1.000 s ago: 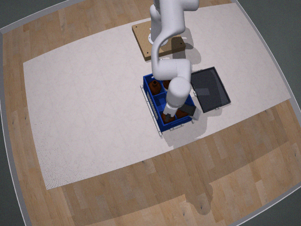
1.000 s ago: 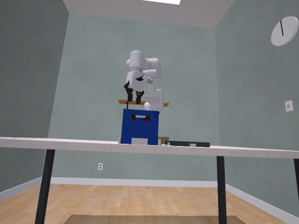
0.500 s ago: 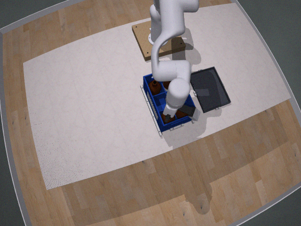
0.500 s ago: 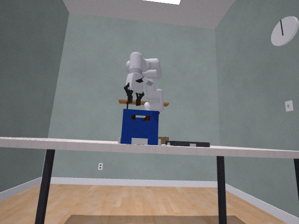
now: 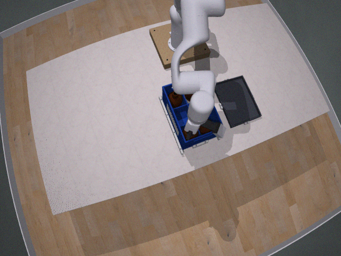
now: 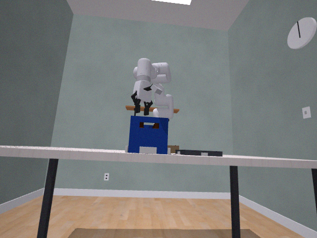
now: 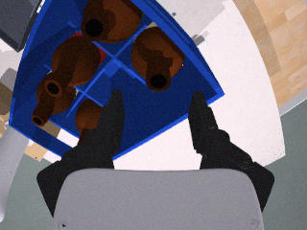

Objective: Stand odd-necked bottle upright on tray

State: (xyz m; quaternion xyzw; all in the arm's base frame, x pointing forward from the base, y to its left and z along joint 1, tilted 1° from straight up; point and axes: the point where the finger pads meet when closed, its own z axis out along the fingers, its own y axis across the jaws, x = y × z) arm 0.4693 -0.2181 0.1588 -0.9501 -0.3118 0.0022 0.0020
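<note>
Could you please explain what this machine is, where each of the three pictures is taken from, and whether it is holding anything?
It is a single white robot arm bolted to a wooden base plate on a table. One picture looks down from above, one looks up from the side near the floor, and one looks along the arm's own gripper. On the table stand a blue crate of brown bottles and, beside it, a dark flat tray with nothing on it. The two black fingers are parted above the crate and hold nothing.
</note>
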